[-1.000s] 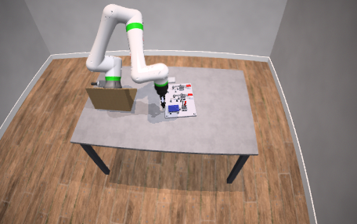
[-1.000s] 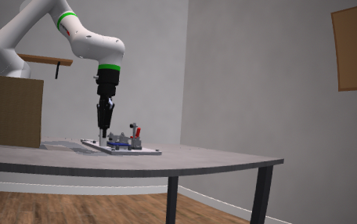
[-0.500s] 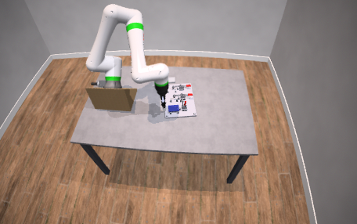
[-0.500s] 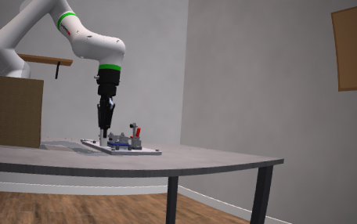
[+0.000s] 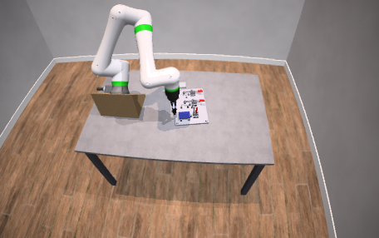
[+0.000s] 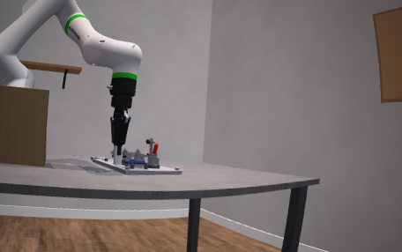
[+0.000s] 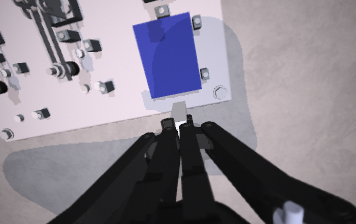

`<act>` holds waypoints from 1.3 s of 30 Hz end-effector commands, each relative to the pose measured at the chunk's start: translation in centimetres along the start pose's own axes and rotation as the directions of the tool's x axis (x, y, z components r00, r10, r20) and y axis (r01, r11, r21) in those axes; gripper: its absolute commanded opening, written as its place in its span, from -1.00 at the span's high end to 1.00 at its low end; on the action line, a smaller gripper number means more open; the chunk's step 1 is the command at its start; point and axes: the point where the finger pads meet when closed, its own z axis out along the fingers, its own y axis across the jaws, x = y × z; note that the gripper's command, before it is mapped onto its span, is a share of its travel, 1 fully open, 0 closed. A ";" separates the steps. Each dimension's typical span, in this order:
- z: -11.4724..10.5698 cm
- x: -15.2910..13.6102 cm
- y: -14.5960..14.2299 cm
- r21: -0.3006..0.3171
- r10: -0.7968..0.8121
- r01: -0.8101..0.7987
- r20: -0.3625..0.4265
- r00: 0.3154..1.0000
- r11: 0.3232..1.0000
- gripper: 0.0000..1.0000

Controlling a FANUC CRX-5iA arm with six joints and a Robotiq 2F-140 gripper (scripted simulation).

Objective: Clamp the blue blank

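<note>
Red handle [image 6: 155, 149] beside blue blank [image 6: 134, 162]

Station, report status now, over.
Pincer shut, beside blank. Blue blank on fixture, unclamped. Clamp raised. No obstruction seen between pincer and blank.

Soft, even light throws grey shadows across table and plate; small fittings look slightly blurred.
</note>
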 end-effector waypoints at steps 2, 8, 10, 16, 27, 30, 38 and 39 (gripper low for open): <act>0.0 0.0 0.0 0.000 0.000 0.000 0.000 1.000 1.000 1.00; 0.0 0.4 0.0 0.000 0.000 0.000 0.000 1.000 1.000 1.00; 0.0 0.4 0.0 0.000 0.000 0.000 0.000 1.000 1.000 1.00; 0.0 0.4 0.0 0.000 0.000 0.000 0.000 1.000 1.000 1.00; 0.0 0.8 0.0 0.000 0.000 0.000 0.000 1.000 1.000 1.00; 0.0 0.8 0.0 0.000 0.000 0.000 0.000 1.000 1.000 1.00; 0.0 0.8 0.0 0.000 0.000 0.000 0.000 1.000 1.000 1.00; 0.0 0.8 0.0 0.000 0.000 0.000 0.000 1.000 1.000 1.00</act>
